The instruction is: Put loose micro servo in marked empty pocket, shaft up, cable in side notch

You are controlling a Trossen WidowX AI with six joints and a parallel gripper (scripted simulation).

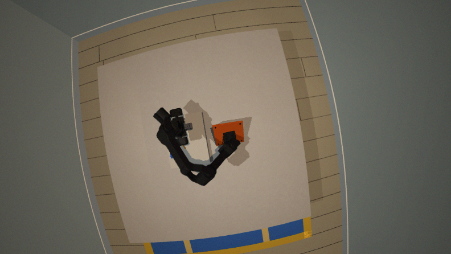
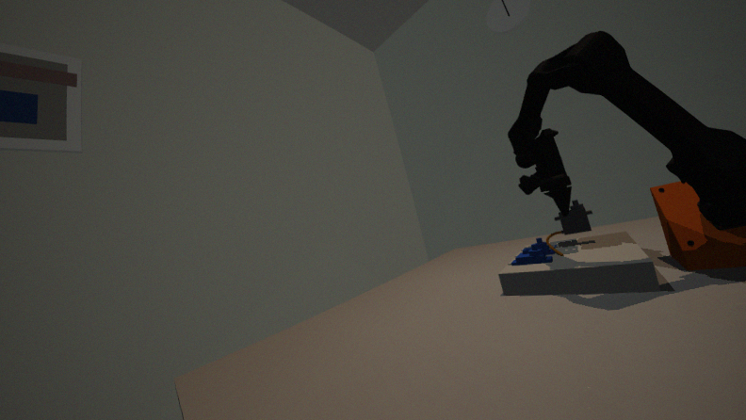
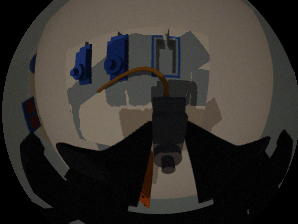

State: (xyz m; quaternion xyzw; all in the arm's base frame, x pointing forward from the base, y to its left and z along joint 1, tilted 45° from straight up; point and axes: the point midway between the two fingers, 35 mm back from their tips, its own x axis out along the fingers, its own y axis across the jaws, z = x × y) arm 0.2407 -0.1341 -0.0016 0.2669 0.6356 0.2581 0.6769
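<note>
The dark grey micro servo (image 1: 188, 126) (image 2: 575, 221) (image 3: 169, 117) is in the air above the light deck (image 1: 197, 152) (image 2: 579, 282) (image 3: 100, 120), nearly upright and slightly tilted, output shaft up. My gripper (image 1: 183, 127) (image 2: 566, 211) (image 3: 168, 125) is shut on its body. Its orange cable (image 2: 547, 241) (image 3: 145, 68) leaves the servo's far side in the wrist view and curves left, its end hanging free. The pocket's blue outline (image 3: 179, 59) lies beyond the servo in the wrist view, with a dark recess inside. The servo is outside that outline there.
Two blue servos (image 3: 117, 57) (image 3: 84, 65) stand in the deck in a row left of the pocket in the wrist view. The orange plate (image 1: 230, 125) (image 2: 671, 218) at the arm's base stands beside the deck. The arm hides part of the deck in the top view.
</note>
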